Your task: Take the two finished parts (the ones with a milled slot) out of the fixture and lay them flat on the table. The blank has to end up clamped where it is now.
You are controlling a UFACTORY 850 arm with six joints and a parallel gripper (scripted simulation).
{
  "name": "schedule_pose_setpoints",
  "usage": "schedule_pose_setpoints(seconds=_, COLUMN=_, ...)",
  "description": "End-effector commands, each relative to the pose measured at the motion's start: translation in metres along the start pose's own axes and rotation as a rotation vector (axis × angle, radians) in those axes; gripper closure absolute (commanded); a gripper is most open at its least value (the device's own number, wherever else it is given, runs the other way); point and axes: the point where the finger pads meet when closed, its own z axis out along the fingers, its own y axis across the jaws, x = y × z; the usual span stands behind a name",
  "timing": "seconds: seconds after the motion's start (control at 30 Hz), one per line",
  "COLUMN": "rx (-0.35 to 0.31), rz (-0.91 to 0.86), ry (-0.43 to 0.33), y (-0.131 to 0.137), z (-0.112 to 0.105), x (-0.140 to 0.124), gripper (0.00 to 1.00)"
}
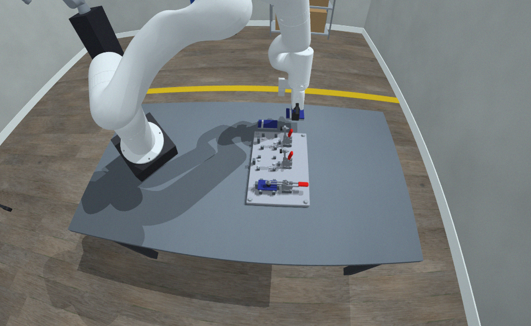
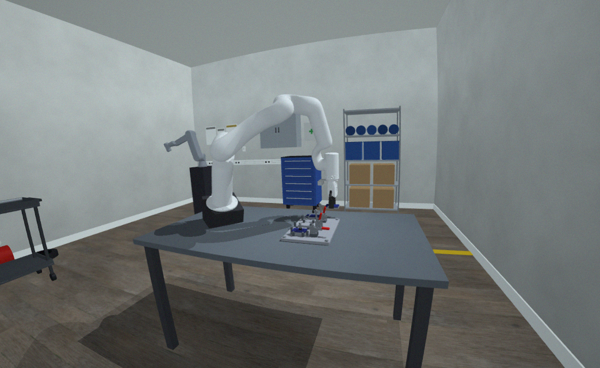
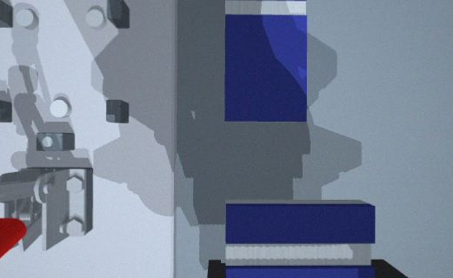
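Observation:
My gripper [image 1: 296, 114] is shut on a blue slotted part [image 1: 294, 113], held low over the table just beyond the far end of the fixture plate [image 1: 278, 168]. In the wrist view the held part [image 3: 300, 232] shows its pale slot at the bottom edge. Another blue slotted part [image 1: 268, 123] lies flat on the table to the left of it, and shows in the wrist view [image 3: 265, 65]. The blue blank [image 1: 266, 185] sits clamped in the near station, its red lever [image 1: 302, 184] lying flat. The two far stations stand empty with red levers [image 1: 289, 132] raised.
The arm's base [image 1: 145, 150] stands at the table's left rear. The arm's shadow falls across the table left of the plate. A shelf and a blue cabinet [image 2: 298, 180] stand behind the table.

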Motion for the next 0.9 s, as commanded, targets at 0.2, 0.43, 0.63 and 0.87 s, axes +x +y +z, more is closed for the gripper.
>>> schedule_pose_setpoints(seconds=0.2, rx=-0.001, rz=0.000, ry=-0.002, y=0.000, z=0.025, x=-0.001, gripper=1.00)
schedule_pose_setpoints(seconds=0.43, rx=-0.001, rz=0.000, ry=-0.002, y=0.000, z=0.036, x=-0.001, gripper=1.00)
schedule_pose_setpoints(seconds=0.63, rx=-0.001, rz=0.000, ry=-0.002, y=0.000, z=0.048, x=-0.001, gripper=1.00)
schedule_pose_setpoints(seconds=0.87, rx=-0.001, rz=0.000, ry=-0.002, y=0.000, z=0.054, x=-0.001, gripper=1.00)
